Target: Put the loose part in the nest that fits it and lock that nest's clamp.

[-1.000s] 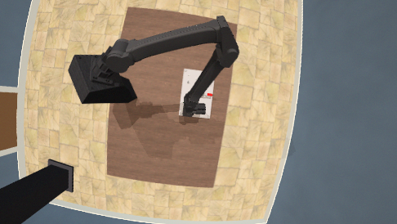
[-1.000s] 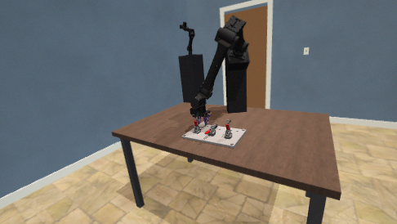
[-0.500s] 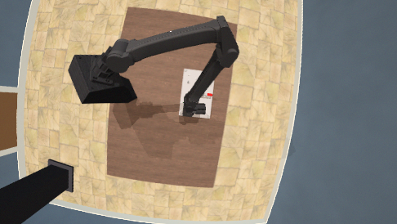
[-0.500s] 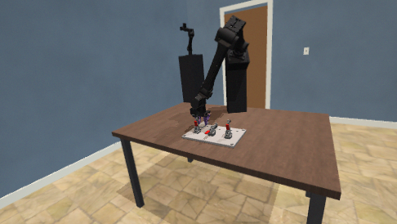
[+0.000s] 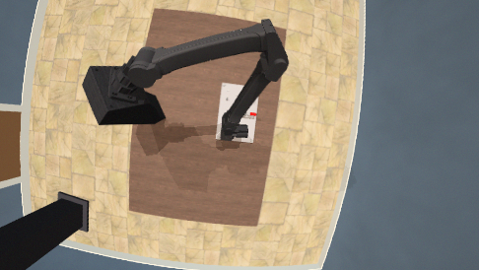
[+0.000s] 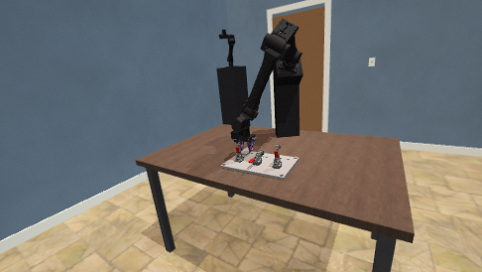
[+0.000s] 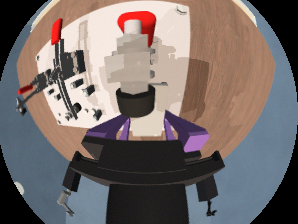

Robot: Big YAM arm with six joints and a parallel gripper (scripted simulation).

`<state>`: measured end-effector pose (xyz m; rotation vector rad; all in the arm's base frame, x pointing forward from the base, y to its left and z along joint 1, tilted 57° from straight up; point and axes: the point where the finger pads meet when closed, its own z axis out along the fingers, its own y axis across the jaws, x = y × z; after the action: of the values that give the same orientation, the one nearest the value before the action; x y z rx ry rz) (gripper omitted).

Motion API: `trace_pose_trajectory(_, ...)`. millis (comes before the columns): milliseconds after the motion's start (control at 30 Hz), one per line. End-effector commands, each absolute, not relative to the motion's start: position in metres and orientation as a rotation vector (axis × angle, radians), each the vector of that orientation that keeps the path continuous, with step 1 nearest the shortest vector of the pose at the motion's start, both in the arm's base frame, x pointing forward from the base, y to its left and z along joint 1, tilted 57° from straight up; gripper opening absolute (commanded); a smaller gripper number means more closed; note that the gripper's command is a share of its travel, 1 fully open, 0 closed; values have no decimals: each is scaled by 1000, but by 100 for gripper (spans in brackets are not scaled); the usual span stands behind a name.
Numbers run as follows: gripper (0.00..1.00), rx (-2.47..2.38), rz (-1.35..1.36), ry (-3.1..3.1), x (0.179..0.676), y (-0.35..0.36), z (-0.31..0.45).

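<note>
Your gripper is closed on something: between the purple fingers you see a dark collar, and beyond it a pale grey blocky piece with a red cap on its far end. I judge this is the loose part, held upright over the white fixture plate (the wrist picture is coarse here, so it could also be the red-tipped handle of the nearest clamp; I cannot separate the two with certainty).

Further out, on the left of the wrist view, you see one clamp with its red handle standing up and another red handle lying low near the plate edge. In the exterior view the gripper hangs over the left end of the fixture plate, which carries three clamps in a row, and the plate lies on the brown table.

What can go wrong from here:
- If you lower the part tilted, one edge lands on a pad or a side block and the part does not sit flat; then the clamp bar cannot lie flat on it.
- If you choose the nest without comparing the pad layout, the part goes into a wrong one.
- The fingers pass close to the upright handles, so a sideways move may knock a clamp shut on nothing.
- If you release before the part touches the stop block, it can stay short of it.
</note>
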<state>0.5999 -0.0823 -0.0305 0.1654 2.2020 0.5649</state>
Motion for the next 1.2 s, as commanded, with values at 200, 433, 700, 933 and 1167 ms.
trace_pose_trajectory(200, 0, 138, 556, 2183, 606, -75, -24)
trace_pose_trajectory(433, 0, 147, 558, 2181, 607, -75, -23)
trace_pose_trajectory(700, 0, 148, 561, 2179, 608, -71, -20)
trace_pose_trajectory(933, 0, 145, 561, 2176, 609, -69, -18)
trace_pose_trajectory(1167, 0, 148, 559, 2174, 609, -70, -17)
